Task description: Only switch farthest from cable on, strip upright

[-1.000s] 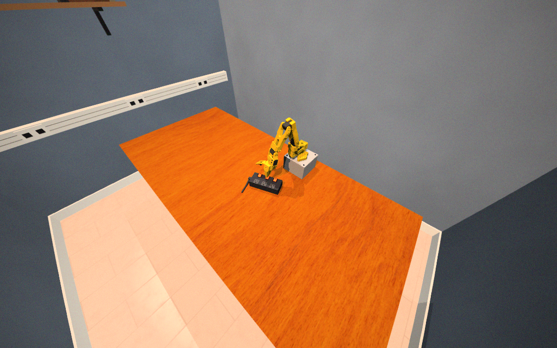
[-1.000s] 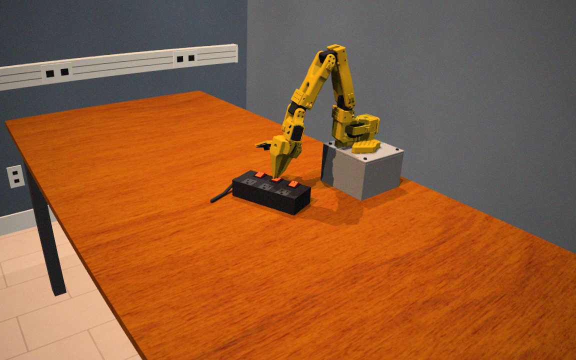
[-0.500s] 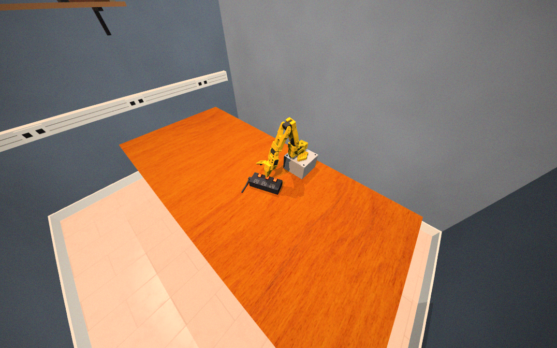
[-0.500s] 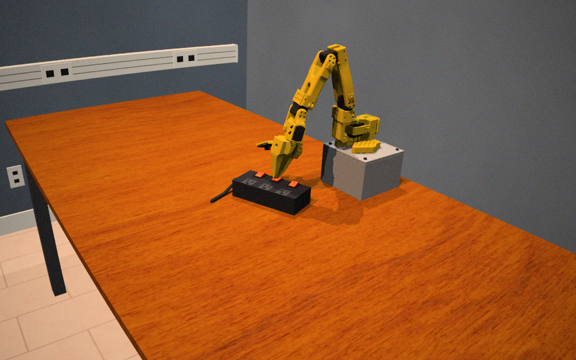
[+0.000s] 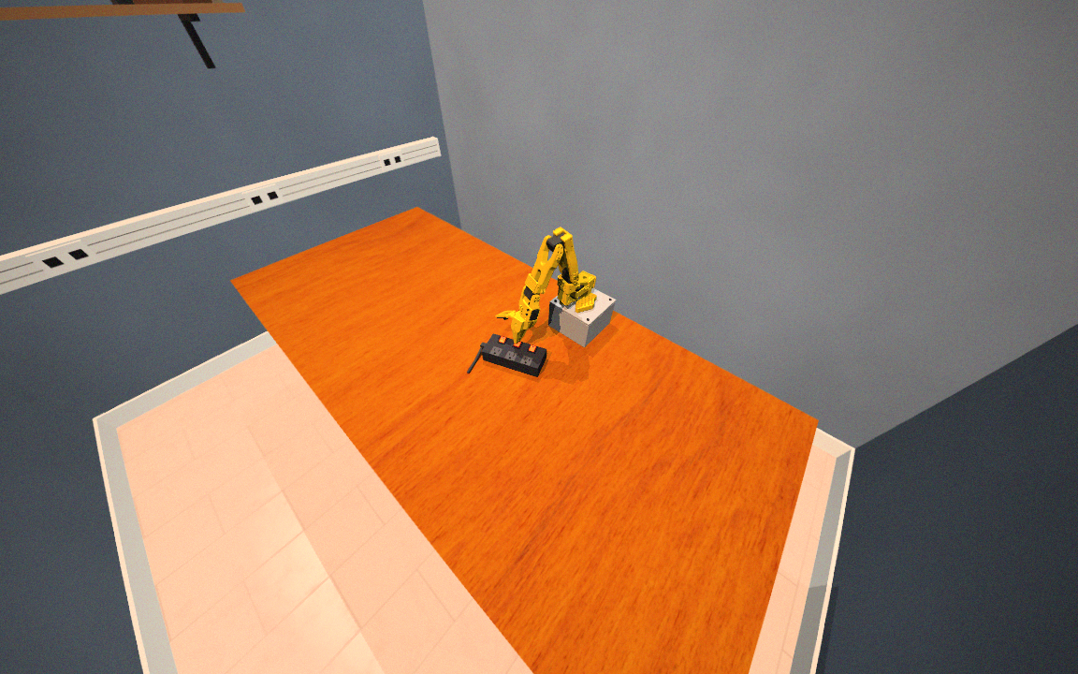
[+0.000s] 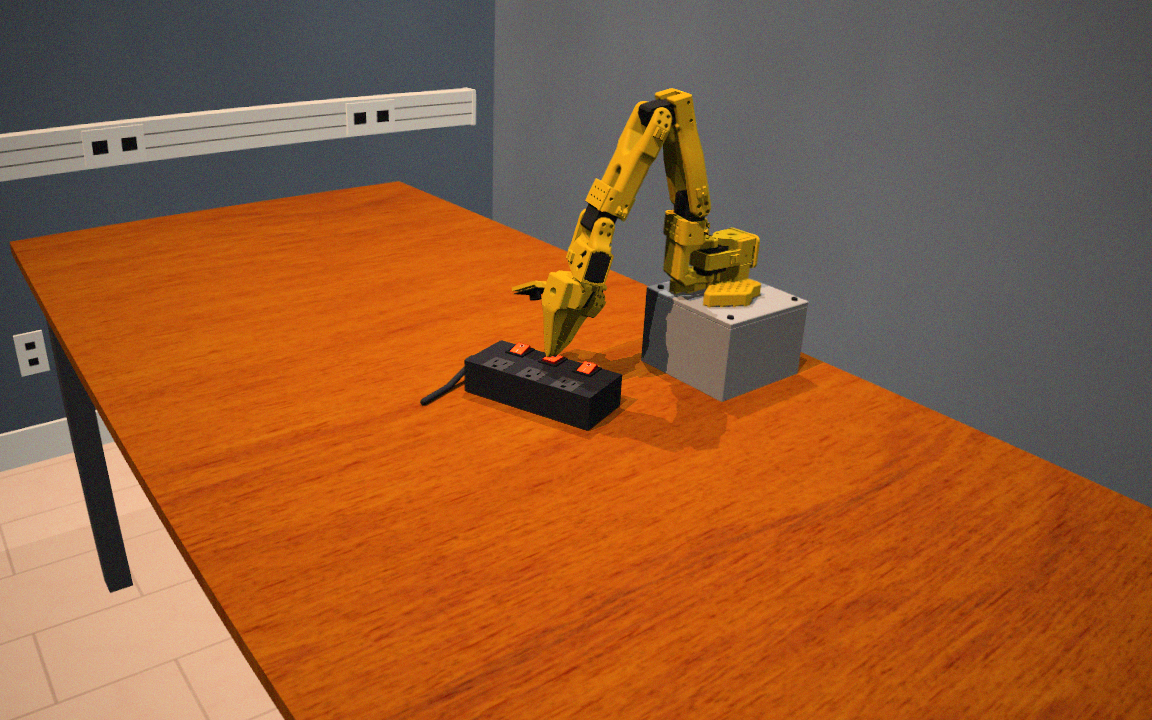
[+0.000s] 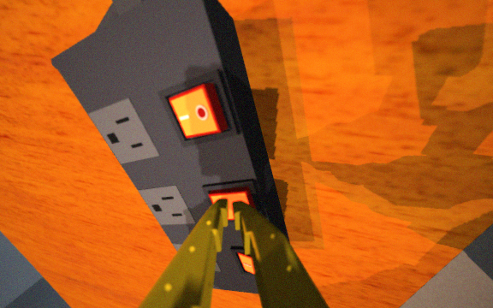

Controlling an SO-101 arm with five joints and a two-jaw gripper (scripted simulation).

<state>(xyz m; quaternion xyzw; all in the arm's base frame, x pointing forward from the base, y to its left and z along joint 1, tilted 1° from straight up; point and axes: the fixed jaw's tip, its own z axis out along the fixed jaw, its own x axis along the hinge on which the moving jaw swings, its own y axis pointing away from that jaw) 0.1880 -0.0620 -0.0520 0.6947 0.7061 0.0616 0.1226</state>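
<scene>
The tool (image 6: 555, 347) is pinched together with nothing in it, its tip on the middle switch (image 6: 552, 360) of the strip (image 6: 542, 383). The strip lies flat, right way up, on the tabletop (image 6: 490, 537), just beside the grey box (image 6: 723, 344). A hard or crooked push might slide the strip, or the tip could slip off. The tabletop is orange wood. The walls (image 6: 920, 179) are blue-grey.

The power strip (image 6: 542, 385) is black with grey sockets (image 7: 123, 131) and orange-red switches (image 7: 197, 111), the arm (image 6: 625, 174) is yellow, its base block (image 6: 723, 344) grey, and the table (image 6: 562, 537) orange with wood grain.
</scene>
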